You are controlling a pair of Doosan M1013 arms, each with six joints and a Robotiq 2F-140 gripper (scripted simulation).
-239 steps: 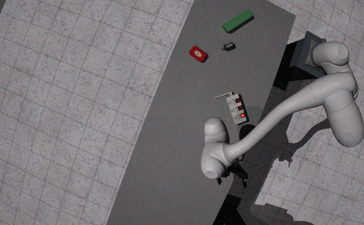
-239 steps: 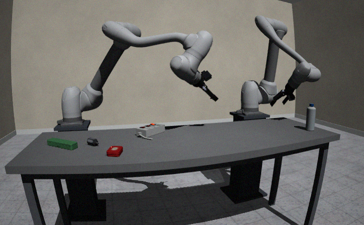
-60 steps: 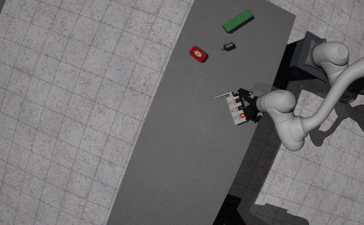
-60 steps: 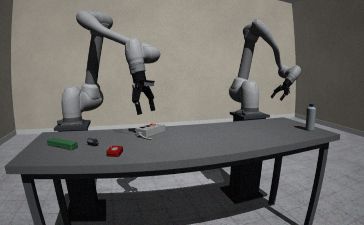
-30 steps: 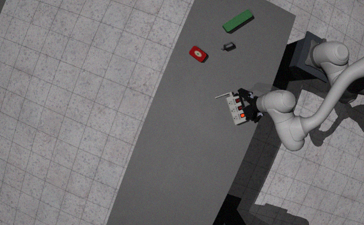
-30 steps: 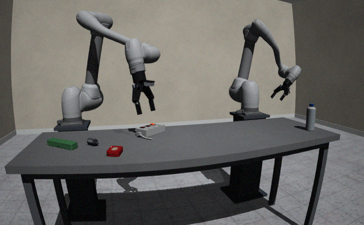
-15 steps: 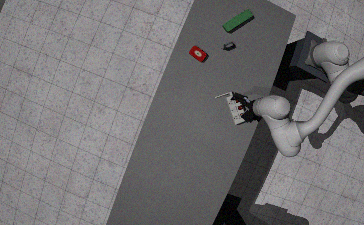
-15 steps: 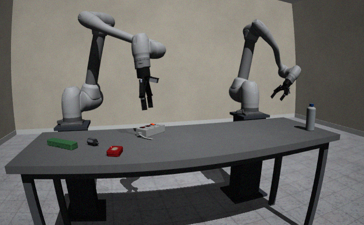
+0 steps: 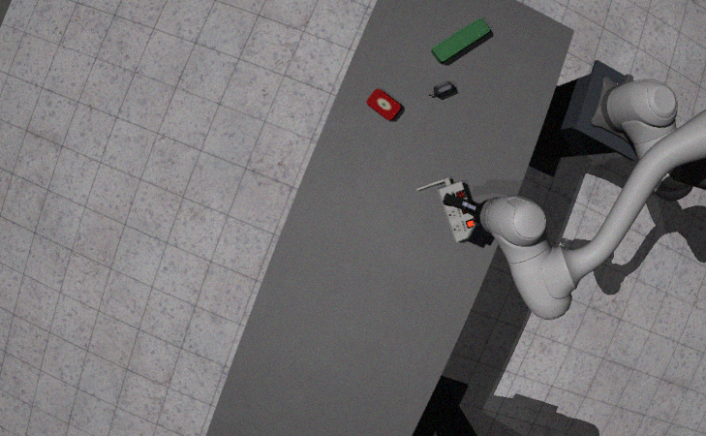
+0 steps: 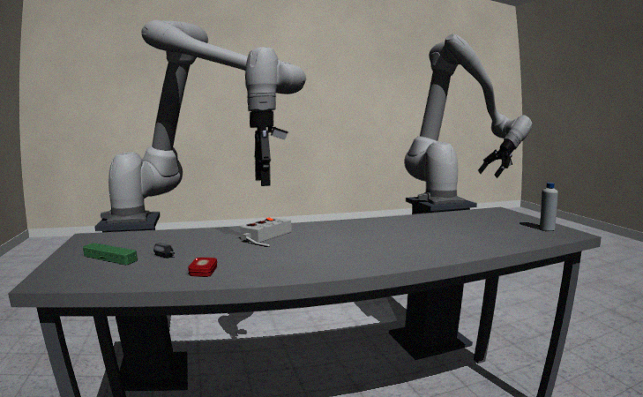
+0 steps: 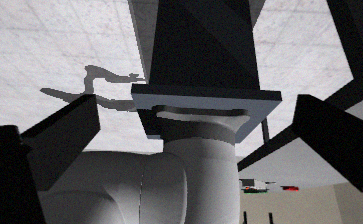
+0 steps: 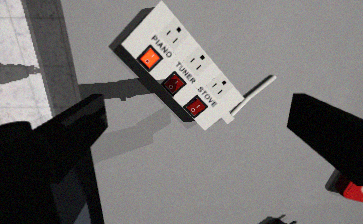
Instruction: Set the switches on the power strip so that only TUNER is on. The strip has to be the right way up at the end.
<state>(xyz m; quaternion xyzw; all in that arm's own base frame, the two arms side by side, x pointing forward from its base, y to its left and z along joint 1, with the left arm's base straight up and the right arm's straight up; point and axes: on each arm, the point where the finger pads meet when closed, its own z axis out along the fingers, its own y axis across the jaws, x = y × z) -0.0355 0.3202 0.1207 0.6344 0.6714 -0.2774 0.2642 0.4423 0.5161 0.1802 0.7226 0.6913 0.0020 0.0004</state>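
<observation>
The white power strip (image 9: 456, 233) (image 10: 276, 230) (image 12: 184, 50) lies right way up near the table's edge on the robots' side, with a short cord at its STOVE end. The PIANO switch (image 12: 150, 58) (image 9: 470, 223) (image 10: 269, 218) glows bright orange. The TUNER switch (image 12: 173, 83) and the STOVE switch (image 12: 196, 107) are dark red, unlit. My right gripper (image 10: 262, 181) (image 12: 196, 110) is open and empty, well above the strip, and partly hides it in the top view. My left gripper (image 10: 489, 173) (image 11: 195, 112) is open and empty, far from the strip, in the air.
A red box (image 9: 383, 104) (image 10: 202, 266) (image 12: 356, 191), a small dark object (image 9: 444, 89) (image 10: 162, 250) and a green block (image 9: 460, 40) (image 10: 109, 253) lie beyond the strip's STOVE end. A white bottle (image 10: 549, 209) stands at the far other end of the table (image 10: 387, 251).
</observation>
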